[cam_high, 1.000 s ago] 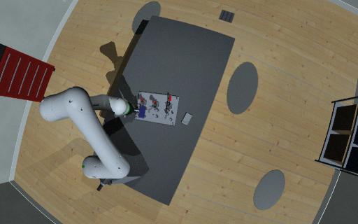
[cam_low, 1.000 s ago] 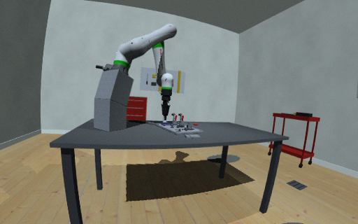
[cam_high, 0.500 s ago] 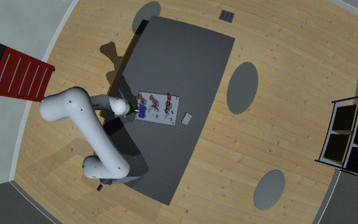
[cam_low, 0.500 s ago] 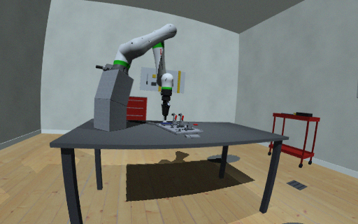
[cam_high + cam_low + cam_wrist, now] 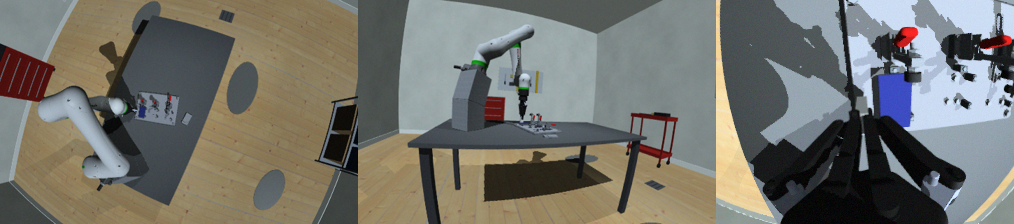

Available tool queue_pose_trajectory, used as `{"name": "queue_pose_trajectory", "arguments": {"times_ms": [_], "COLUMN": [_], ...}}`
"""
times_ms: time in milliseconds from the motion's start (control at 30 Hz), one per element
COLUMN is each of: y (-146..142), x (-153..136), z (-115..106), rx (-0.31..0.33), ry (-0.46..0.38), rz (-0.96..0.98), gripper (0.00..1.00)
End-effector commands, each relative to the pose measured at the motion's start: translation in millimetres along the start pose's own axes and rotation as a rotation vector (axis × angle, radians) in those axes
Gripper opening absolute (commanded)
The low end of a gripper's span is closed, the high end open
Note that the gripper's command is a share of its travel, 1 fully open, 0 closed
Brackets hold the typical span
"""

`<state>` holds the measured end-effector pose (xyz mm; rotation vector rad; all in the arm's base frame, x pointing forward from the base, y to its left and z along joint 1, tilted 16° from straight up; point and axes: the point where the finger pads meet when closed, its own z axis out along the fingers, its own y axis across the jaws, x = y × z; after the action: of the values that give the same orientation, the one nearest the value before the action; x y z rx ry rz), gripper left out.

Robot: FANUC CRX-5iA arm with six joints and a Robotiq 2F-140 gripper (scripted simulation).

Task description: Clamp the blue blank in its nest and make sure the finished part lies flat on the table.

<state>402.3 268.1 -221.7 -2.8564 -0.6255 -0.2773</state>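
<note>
Red cart (image 5: 654,117), red drawer cabinet (image 5: 494,108), floor vent (image 5: 226,15).

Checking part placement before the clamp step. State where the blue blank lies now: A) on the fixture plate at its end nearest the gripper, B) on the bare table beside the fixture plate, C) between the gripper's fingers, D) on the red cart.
A: the top view shows the blue blank on the fixture plate, at the end next to the shut, empty gripper.
</note>
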Motion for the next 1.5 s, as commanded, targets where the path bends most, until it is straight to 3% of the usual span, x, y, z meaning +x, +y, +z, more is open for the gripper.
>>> {"name": "queue_pose_trajectory", "arguments": {"times_ms": [0, 467, 900, 933, 1000, 1100, 1367, 1467], "y": [-0.5, -0.5, -0.5, -0.5, -0.5, -0.5, -0.6, -0.6], "x": [0.1, 0.1, 0.1, 0.1, 0.1, 0.1, 0.1, 0.1], "z": [-0.2, -39.3, -40.1, -40.2, -43.7, -61.9, -144.8, -151.1], "rx": [-0.001, -0.001, -0.001, -0.001, -0.001, -0.001, -0.001, -0.001], "ry": [0.0, 0.0, 0.0, 0.0, 0.0, 0.0, 0.0, 0.0], "rz": [0.0, 0.0, 0.0, 0.0, 0.0, 0.0, 0.0, 0.0], "gripper": [0.0, 0.0, 0.0, 0.28, 0.28, 0.28, 0.28, 0.28]}}
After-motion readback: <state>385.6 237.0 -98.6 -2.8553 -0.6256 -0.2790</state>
